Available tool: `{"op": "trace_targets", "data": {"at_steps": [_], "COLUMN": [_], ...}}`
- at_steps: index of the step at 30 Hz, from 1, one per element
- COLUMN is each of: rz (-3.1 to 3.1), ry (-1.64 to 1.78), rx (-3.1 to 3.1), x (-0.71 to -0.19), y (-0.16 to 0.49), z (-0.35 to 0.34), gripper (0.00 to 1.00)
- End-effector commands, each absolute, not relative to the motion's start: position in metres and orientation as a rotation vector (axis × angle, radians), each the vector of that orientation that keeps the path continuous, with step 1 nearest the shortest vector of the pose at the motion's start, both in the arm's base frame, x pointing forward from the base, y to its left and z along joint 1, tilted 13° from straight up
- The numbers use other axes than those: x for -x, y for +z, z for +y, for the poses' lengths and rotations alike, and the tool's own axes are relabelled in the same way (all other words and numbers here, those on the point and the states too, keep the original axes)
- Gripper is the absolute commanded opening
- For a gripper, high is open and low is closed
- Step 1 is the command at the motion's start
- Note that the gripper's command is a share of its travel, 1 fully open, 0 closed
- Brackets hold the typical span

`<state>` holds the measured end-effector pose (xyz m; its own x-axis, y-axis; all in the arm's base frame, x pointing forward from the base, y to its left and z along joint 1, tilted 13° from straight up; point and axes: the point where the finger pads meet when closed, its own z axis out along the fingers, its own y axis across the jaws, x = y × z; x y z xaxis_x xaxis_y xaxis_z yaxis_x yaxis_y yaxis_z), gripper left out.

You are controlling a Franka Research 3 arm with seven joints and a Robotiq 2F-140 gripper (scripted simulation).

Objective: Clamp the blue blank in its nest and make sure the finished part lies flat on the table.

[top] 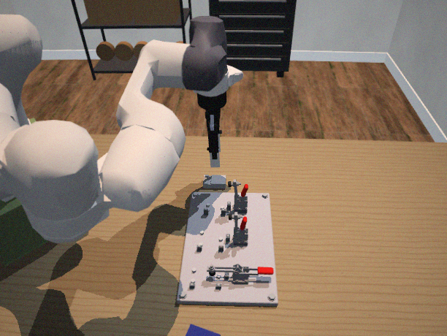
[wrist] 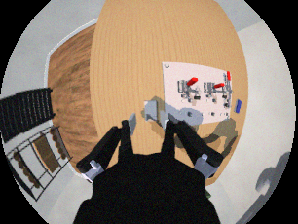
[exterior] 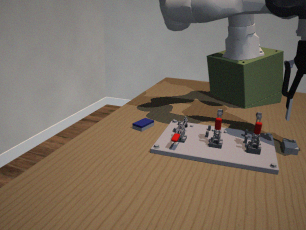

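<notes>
Blue layout fluid is covering the top face of your blank [top: 203, 331] [exterior: 143, 124] [wrist: 238, 106]. Taking the top view for directions: it's sitting on the table [top: 347, 219] [exterior: 100, 187] [wrist: 131, 49], off the near edge of the fixture plate [top: 256, 252] [exterior: 190, 152] [wrist: 172, 73], apart from it, so it isn't occupying any nest.

Your grey finished part [top: 214, 182] [exterior: 290, 147] [wrist: 150, 111] is resting on the table just beyond the plate's far edge, toward the left. You can't confirm the slot or dead-flat seating from these views.

Your end effector [top: 215, 162] [exterior: 299, 117] [wrist: 148, 117] is hanging above that part, clear of it, pointing down. It's released: fingers are standing partly spread, gripping nothing.

Clamps, for you: the near handle [top: 265, 270] [exterior: 175, 137] [wrist: 228, 76] is lying down, pointing right, and its bar is reaching left over a nest holding no part. Can't tell you whether it's past dead centre. The middle handle [top: 243, 223] [exterior: 218, 123] [wrist: 219, 85] and far handle [top: 245, 190] [exterior: 258, 128] [wrist: 193, 81] are standing up, bars raised. You're seeing no part in those two nests either.
</notes>
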<state>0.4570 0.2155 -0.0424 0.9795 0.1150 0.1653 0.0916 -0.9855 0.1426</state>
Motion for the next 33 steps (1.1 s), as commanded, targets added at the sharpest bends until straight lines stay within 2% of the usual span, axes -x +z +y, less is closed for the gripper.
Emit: {"op": "trace_targets", "data": {"at_steps": [1,17,18,33], "rz": [0.137,0.137,0.137,0.137], "ry": [0.242,0.242,0.242,0.242], "rx": [-2.979,-2.979,-2.979,-2.979], "x": [-0.4514,-0.451,-0.451,-0.451], "y": [-0.0374,-0.0351,-0.0351,-0.0351], "z": [0.2119,0.2122,0.2122,0.2122], "gripper": [0.4,0.4,0.58,0.58]}}
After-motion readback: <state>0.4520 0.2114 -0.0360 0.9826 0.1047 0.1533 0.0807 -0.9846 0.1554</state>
